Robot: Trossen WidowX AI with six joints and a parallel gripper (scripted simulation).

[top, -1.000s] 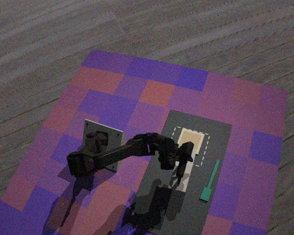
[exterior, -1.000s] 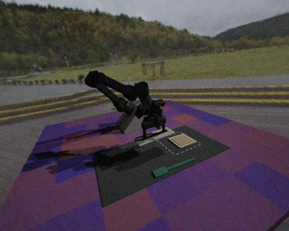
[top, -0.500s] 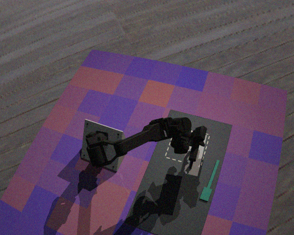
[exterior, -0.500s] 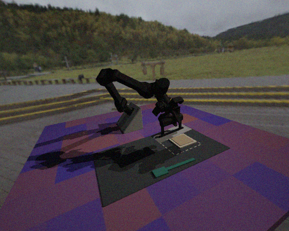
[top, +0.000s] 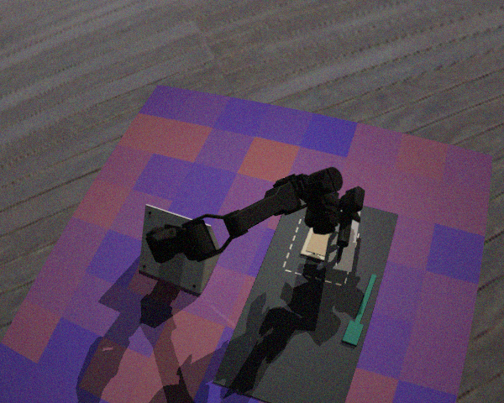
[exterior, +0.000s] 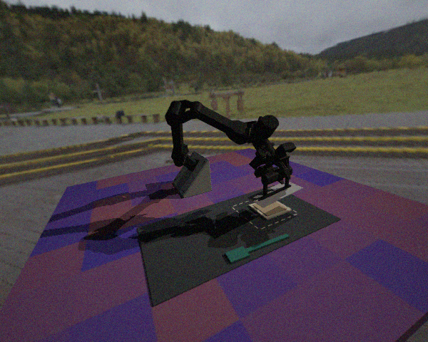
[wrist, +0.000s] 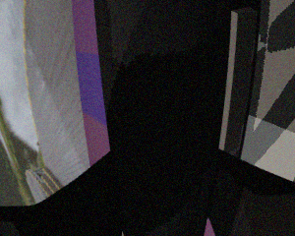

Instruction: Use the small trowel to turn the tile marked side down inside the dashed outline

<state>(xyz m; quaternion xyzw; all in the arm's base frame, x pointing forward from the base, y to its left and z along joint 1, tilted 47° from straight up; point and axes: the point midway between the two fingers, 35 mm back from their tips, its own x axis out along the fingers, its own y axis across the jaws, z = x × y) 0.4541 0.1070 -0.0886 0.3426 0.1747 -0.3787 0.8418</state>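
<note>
The cream tile (top: pixel 314 243) (exterior: pixel 277 210) lies within the dashed outline on the mat (top: pixel 300 368) (exterior: pixel 180 265), its tan marked face up; the arm partly hides it in the top view. My gripper (exterior: pixel 276 190) is shut on a pale grey flat plate (top: pixel 347 254) (exterior: pixel 292 189), held low beside the tile; in the exterior view the plate overlaps the tile's rear edge. Whether they touch is unclear. A green trowel-shaped tool (top: pixel 353 332) (exterior: pixel 237 254) lies separately near the mat's edge, blade and thin handle flat. The wrist view is mostly dark.
The arm's wedge-shaped base (top: pixel 178 275) (exterior: pixel 201 180) stands on the patchwork table (top: pixel 443 303) (exterior: pixel 317 287), beside the mat. The arm reaches from it over the mat. Dark arm shadows cross the mat and table.
</note>
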